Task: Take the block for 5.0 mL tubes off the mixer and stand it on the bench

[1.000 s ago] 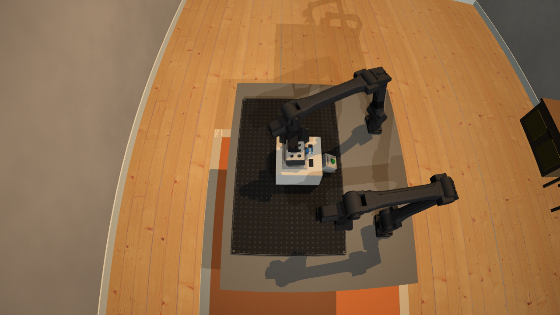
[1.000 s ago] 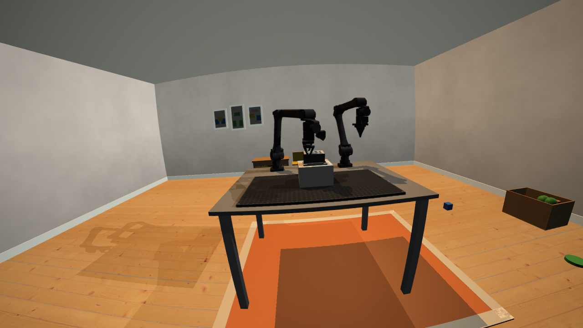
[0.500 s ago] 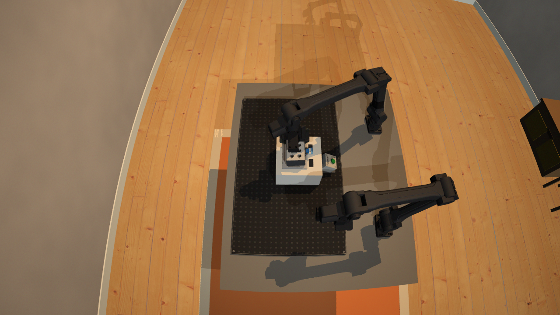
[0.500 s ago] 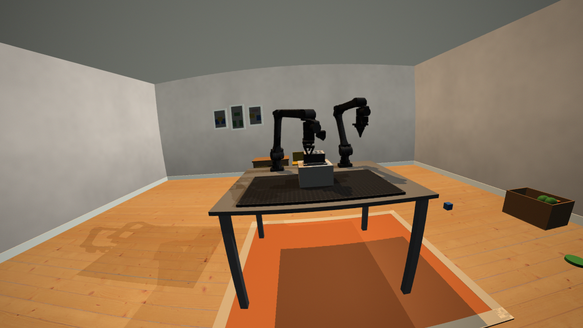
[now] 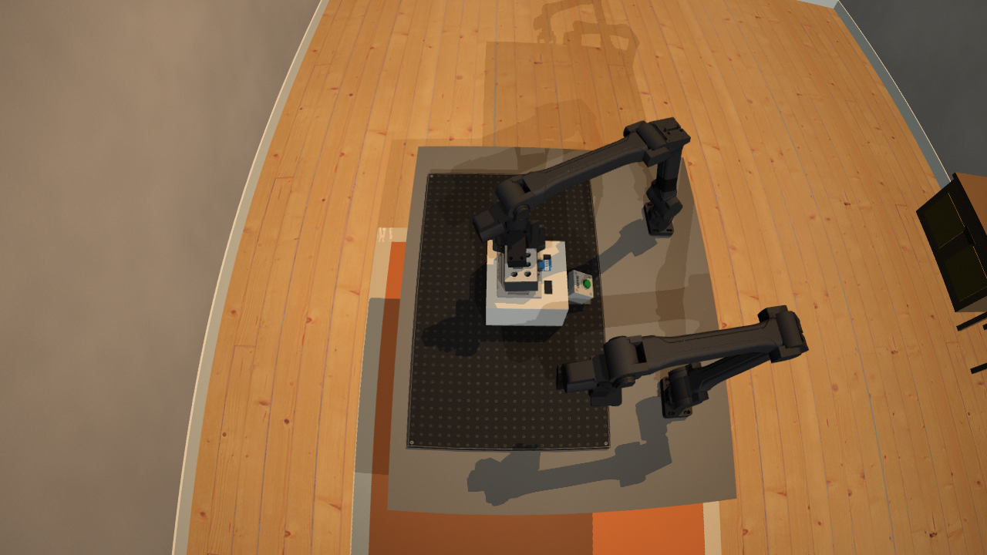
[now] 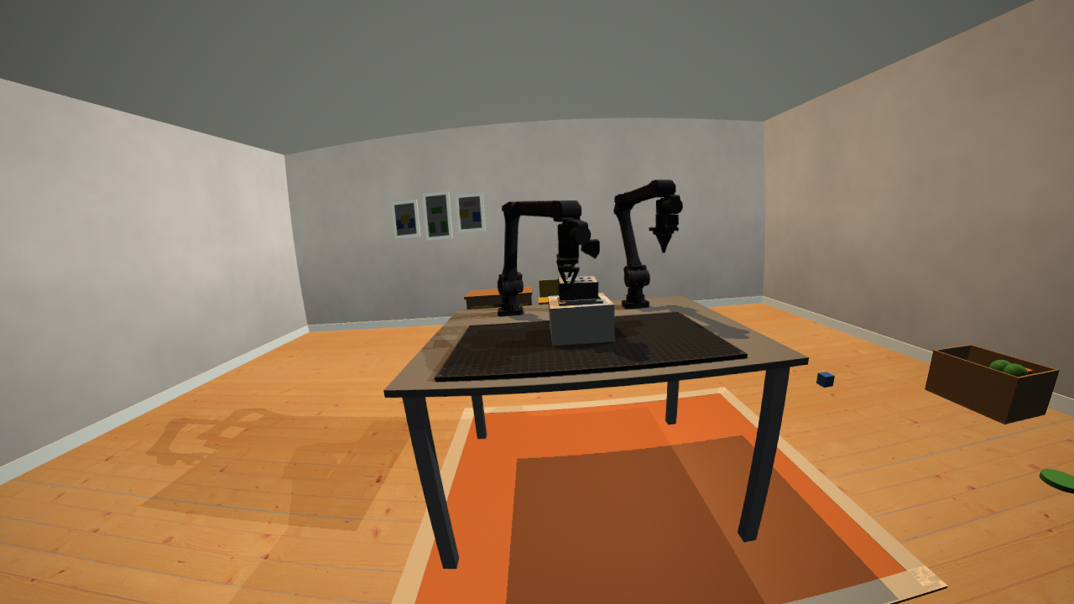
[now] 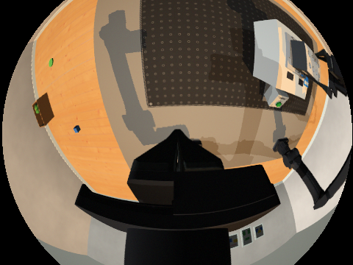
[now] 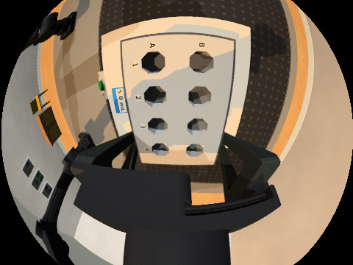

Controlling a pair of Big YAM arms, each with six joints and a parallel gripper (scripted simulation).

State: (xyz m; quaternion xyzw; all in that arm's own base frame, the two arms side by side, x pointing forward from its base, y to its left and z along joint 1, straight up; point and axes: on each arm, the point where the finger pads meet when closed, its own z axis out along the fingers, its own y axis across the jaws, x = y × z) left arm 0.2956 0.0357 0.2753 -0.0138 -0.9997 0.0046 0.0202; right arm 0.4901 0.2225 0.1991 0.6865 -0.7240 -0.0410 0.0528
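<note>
Right claw (image 5: 516, 260) (image 6: 569, 279) (image 8: 178, 147) is clamped across the pale, eight-holed rectangular tube block (image 5: 526, 276) (image 6: 580, 288) (image 7: 312, 64) (image 8: 176, 79), one finger on each long side, gripping near row 4. Block sits on the white box-shaped mixer (image 5: 527, 316) (image 6: 582, 323) (image 7: 265, 48) (image 8: 243, 73); its long axis runs away from my grip, rows 3 to 1 beyond it. Left claw (image 5: 605, 396) (image 6: 664, 247) (image 7: 178, 133), closed on nothing, hangs well apart. I judge the lift must tilt the block about its back edge; which end is front, I cannot tell.
</note>
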